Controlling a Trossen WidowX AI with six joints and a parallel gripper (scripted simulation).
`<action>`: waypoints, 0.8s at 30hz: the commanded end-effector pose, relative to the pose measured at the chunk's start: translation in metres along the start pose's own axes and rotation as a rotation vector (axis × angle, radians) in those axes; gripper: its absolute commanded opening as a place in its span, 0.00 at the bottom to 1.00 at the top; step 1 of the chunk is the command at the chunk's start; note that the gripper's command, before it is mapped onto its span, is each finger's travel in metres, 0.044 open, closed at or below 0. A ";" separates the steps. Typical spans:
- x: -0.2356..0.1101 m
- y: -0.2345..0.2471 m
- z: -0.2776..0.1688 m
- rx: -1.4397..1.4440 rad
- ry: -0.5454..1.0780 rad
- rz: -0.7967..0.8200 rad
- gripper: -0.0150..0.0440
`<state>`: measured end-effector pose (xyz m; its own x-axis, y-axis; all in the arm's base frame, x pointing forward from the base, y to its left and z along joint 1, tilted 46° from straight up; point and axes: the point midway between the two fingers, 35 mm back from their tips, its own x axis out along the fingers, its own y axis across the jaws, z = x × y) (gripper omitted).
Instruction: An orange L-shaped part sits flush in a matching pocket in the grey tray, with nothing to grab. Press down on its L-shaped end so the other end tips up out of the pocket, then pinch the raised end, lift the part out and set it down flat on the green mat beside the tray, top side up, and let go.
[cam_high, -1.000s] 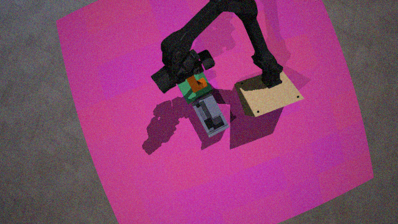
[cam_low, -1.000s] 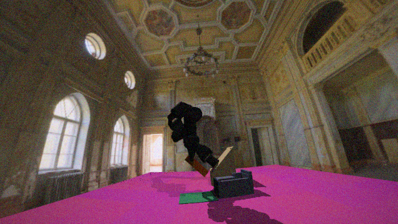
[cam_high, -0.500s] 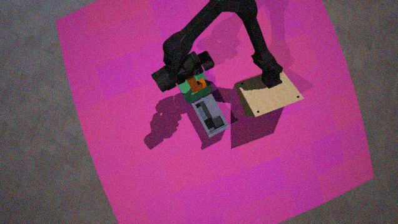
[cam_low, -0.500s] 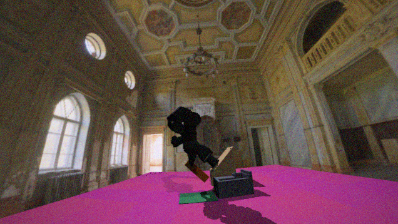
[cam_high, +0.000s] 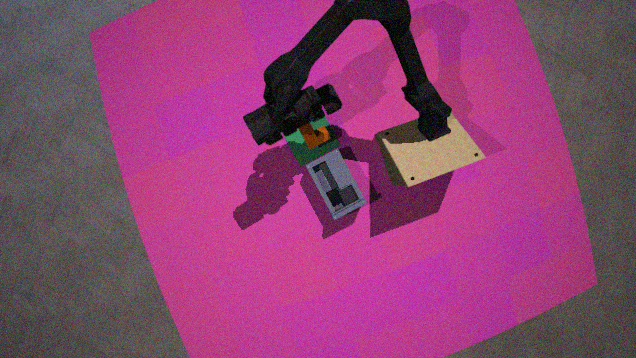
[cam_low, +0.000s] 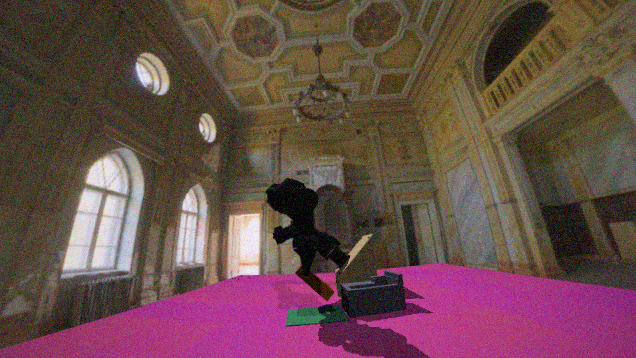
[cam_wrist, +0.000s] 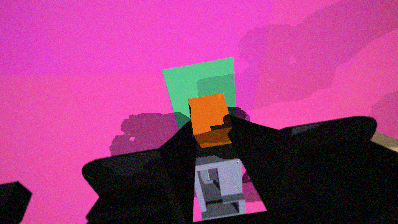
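My gripper (cam_high: 309, 131) (cam_low: 306, 270) (cam_wrist: 208, 121) is shut on one end of the orange L-shaped part (cam_high: 316, 136) (cam_low: 316, 283) (cam_wrist: 208, 114). The part hangs tilted in the air above the green mat (cam_high: 317, 150) (cam_low: 305, 316) (cam_wrist: 192, 86). Its free end points down toward the mat without touching it. The grey tray (cam_high: 344, 177) (cam_low: 375, 299) (cam_wrist: 230, 182) stands beside the mat with its dark L-shaped pocket (cam_high: 332, 190) empty. In the wrist view the tray shows between and below the fingers, the mat beyond the part.
The arm's tan base plate (cam_high: 435, 155) (cam_low: 359, 247) stands to the right of the tray in the top view. The magenta table cloth (cam_high: 250, 260) ends in grey floor (cam_high: 50, 225) all around.
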<state>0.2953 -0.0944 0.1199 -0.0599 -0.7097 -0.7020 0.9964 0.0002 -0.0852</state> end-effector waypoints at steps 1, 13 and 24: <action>0.008 -0.002 0.000 -0.006 -0.005 -0.002 0.25; 0.027 -0.002 0.000 -0.006 -0.006 -0.002 0.25; 0.033 -0.002 0.000 -0.006 -0.007 -0.002 0.25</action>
<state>0.2927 -0.1168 0.0988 -0.0598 -0.7109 -0.7007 0.9964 -0.0001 -0.0849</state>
